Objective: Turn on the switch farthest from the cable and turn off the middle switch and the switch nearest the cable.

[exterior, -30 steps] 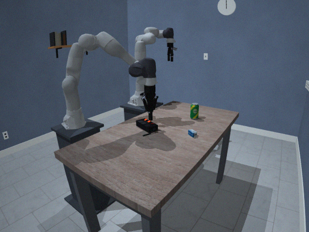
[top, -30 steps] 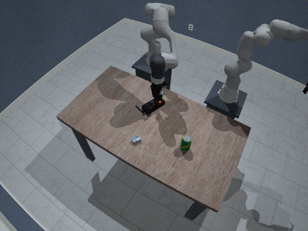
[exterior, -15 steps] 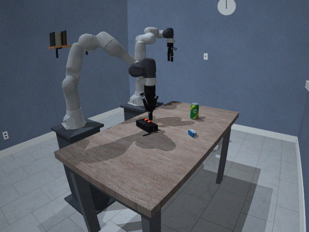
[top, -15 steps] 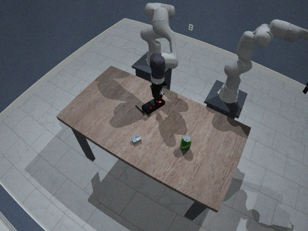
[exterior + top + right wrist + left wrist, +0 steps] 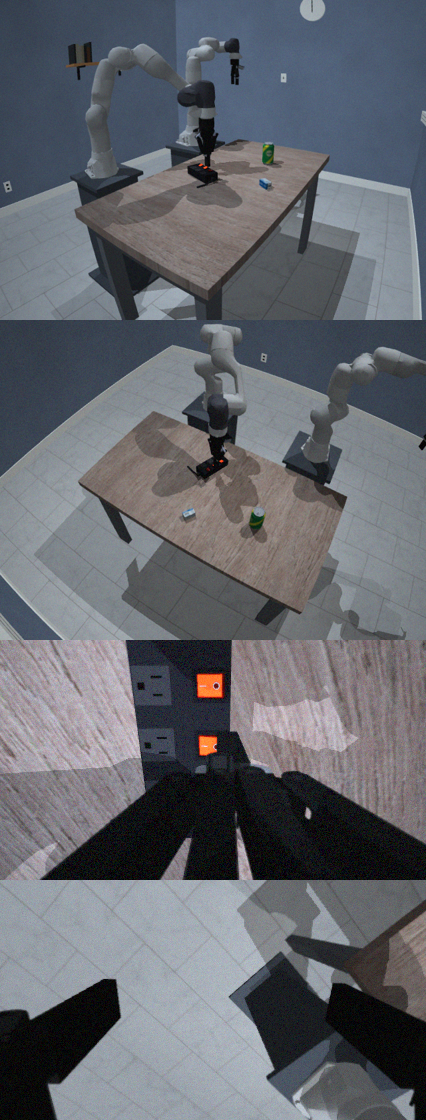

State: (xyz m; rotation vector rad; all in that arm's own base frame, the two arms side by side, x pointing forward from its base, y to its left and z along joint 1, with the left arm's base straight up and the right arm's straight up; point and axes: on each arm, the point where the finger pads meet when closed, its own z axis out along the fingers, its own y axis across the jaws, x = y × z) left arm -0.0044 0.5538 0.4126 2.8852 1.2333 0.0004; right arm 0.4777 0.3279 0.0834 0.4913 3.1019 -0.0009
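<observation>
Table (image 5: 137, 465) (image 5: 192, 223), wood-grained, on pale tiles within blue walls, bearing strip (image 5: 212, 467) (image 5: 202, 173) (image 5: 182, 715), can (image 5: 257, 519) (image 5: 267, 153), box (image 5: 188, 514) (image 5: 265, 183); left end effector (image 5: 235, 83) (image 5: 223, 1000) wide open, right (image 5: 217, 457) (image 5: 207, 165) (image 5: 227, 747) closed, both holding nothing.

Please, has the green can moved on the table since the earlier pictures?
No. The green can stands at the same place relative to the table's edges.
</observation>
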